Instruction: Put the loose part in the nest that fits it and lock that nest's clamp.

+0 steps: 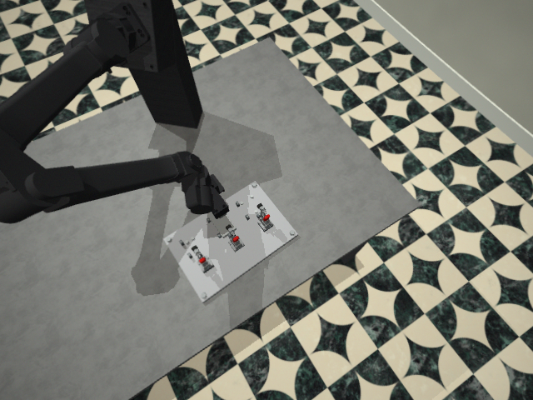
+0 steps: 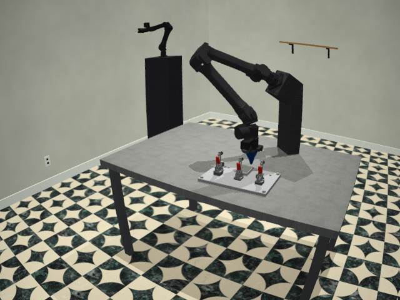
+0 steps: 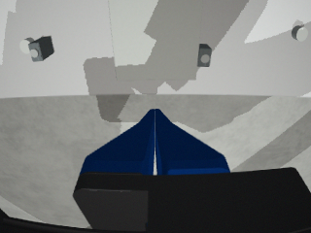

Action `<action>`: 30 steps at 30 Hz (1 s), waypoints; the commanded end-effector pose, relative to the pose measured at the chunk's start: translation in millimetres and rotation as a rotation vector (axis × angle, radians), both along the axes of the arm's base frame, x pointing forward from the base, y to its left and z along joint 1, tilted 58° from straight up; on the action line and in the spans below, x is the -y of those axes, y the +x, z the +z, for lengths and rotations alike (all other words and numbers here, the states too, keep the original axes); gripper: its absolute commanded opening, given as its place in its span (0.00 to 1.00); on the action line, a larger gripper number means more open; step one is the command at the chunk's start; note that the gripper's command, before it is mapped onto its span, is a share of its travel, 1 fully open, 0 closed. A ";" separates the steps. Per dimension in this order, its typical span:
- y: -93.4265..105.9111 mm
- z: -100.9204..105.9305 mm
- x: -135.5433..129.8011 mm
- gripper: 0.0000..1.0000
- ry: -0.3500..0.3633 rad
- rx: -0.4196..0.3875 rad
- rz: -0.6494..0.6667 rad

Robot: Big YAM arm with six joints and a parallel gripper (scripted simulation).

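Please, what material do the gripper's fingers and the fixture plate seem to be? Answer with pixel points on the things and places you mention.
The fingers look like smooth blue plastic, perhaps coated metal: even colour, soft shading. The fixture plate (image 1: 258,253) (image 2: 232,185) looks like pale, satin metal, or possibly painted board; its surface is uniform, without visible grain.

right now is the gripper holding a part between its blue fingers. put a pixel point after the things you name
No, in the wrist view the gripper's (image 1: 221,213) (image 2: 251,163) (image 3: 155,111) blue fingers meet at their tips with no part between them.

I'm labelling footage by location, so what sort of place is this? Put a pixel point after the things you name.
Probably a robotics workspace: a black arm (image 1: 124,172) (image 2: 225,87) over a table (image 1: 344,172) (image 2: 145,161), a white clamp fixture plate (image 1: 241,275) (image 2: 225,184), and another arm (image 2: 166,35) on a pedestal.
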State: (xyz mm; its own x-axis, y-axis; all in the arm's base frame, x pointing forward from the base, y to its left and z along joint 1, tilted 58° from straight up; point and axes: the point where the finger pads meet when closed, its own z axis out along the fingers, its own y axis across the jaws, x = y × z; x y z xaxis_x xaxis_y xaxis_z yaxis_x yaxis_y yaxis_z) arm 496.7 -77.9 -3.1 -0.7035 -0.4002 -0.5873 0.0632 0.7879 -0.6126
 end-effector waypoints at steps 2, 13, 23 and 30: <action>-22.4 6.4 -14.4 0.00 0.007 -0.014 0.009; -27.2 7.6 -11.4 0.00 0.004 -0.026 -0.008; -24.9 16.4 -11.5 0.00 0.005 -0.004 -0.008; -24.9 16.4 -11.5 0.00 0.005 -0.004 -0.008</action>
